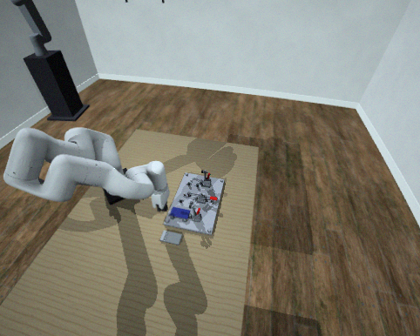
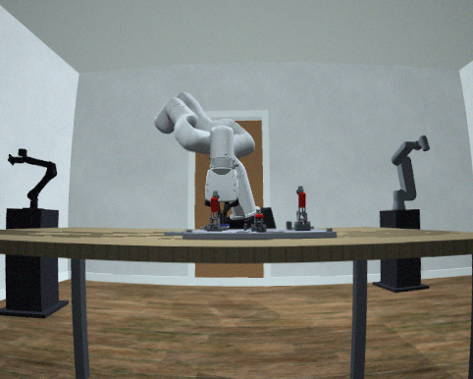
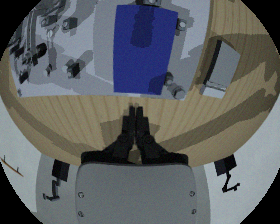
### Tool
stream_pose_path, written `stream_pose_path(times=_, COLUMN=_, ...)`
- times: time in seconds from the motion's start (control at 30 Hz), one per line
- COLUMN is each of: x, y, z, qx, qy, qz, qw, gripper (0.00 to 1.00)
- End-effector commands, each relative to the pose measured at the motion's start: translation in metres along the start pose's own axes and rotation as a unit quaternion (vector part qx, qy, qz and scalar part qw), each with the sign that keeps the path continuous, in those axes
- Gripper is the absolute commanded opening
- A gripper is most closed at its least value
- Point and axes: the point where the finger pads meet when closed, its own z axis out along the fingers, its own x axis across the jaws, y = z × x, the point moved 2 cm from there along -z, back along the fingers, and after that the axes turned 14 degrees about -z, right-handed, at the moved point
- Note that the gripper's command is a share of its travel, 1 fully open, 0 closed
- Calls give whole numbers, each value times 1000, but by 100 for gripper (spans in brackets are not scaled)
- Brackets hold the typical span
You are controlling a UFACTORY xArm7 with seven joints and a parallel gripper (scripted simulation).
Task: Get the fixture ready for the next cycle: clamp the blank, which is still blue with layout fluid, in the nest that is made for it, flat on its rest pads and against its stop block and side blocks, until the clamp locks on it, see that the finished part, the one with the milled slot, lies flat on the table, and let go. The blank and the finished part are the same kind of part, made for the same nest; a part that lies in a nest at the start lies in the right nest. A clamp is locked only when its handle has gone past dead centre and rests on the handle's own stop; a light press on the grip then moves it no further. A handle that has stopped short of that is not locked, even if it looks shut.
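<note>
The blue blank (image 1: 180,212) (image 3: 143,55) lies in the nest at the near left corner of the fixture plate (image 1: 204,226) (image 3: 101,89). The clamp with a red handle (image 1: 198,211) (image 2: 215,204) beside it has its handle standing up; whether it is locked cannot be told. The grey finished part (image 1: 172,238) (image 3: 225,66) lies on the table beside the plate, and its slot shows as a dark and light band near one end. My gripper (image 1: 161,209) (image 3: 135,114) is shut and empty, low beside the plate's edge, just off the blank's outer end.
A middle clamp with its red handle (image 1: 213,198) (image 2: 259,216) lying low and a far clamp with its red handle (image 1: 208,176) (image 2: 301,199) upright stand on the same plate. Small posts and blocks stand around them. The wooden table (image 1: 230,270) carries the plate.
</note>
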Motion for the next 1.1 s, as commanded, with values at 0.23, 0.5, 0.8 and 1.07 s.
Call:
stream_pose_path(times=0.23, x=0, y=-1, z=0, qx=1, qy=0, qz=0, qw=1000, gripper=0)
stream_pose_path(times=0.5, x=0, y=-1, z=1, qx=1, qy=0, qz=0, qw=1000, gripper=0)
stream_pose_path(times=0.8, x=0, y=-1, z=4, qx=1, qy=0, qz=0, qw=1000, gripper=0)
stream_pose_path(times=1.07, x=0, y=-2, z=5, qx=1, qy=0, qz=0, qw=1000, gripper=0)
